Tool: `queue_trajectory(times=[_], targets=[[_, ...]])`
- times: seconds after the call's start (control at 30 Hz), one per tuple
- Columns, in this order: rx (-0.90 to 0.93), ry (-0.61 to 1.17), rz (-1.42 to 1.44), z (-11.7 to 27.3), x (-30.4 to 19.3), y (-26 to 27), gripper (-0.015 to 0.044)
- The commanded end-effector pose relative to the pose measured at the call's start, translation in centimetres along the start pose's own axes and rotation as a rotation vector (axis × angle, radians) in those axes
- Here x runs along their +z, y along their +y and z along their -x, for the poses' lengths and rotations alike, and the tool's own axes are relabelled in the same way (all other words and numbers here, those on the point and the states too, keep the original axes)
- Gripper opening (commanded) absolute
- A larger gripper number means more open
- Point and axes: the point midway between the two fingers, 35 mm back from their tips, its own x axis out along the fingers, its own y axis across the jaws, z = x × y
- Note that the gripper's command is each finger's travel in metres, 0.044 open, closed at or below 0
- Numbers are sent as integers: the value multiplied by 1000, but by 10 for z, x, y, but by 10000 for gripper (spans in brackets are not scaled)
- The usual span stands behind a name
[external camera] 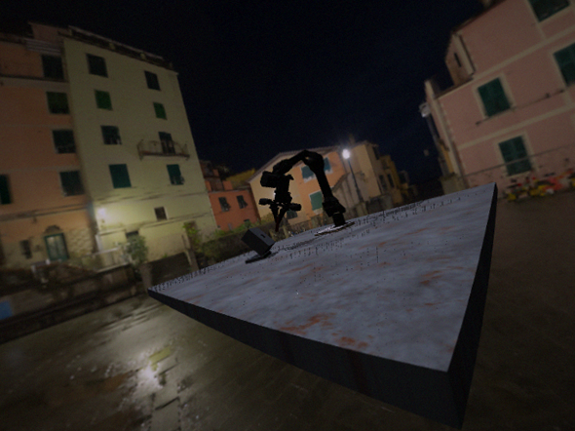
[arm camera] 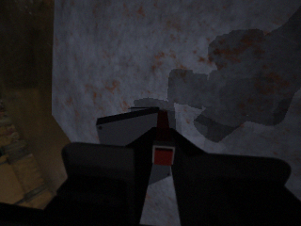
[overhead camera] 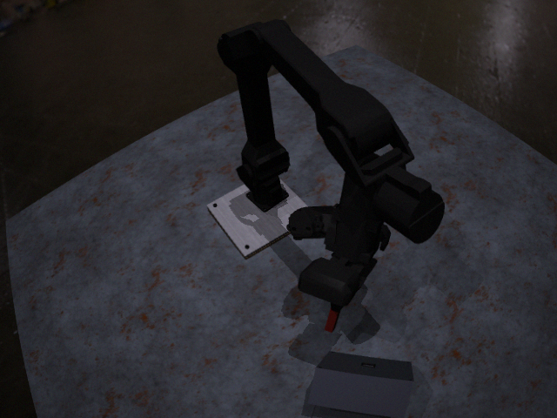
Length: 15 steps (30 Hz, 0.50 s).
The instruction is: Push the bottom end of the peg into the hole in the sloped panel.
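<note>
one sloped panel (overhead camera: 359, 391) (external camera: 257, 241) (arm camera: 118, 133) stands near the gripped red peg (overhead camera: 332, 320) (arm camera: 163, 156)

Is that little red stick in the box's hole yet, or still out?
Out: the red peg is gripped by the end effector, its lower end short of the sloped block, whose hole shows uncovered from above.

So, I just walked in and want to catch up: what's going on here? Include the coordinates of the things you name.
A robot arm's gripper (overhead camera: 335, 306) (arm camera: 162, 132) is shut on a red peg (overhead camera: 332, 320) (arm camera: 163, 156), holding it above the table (overhead camera: 135, 287) (external camera: 332, 291). The peg hangs short of the sloped panel (overhead camera: 386, 367) (external camera: 258, 241) and its hole (overhead camera: 368, 365); it is not inserted.
</note>
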Motion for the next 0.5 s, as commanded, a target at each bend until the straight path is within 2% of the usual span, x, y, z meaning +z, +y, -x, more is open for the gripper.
queue_trajectory(times=[0.0,0.47], targets=[[29,2,9,1,-2,-3,0],[118,26,46,8,-12,-9,0]])
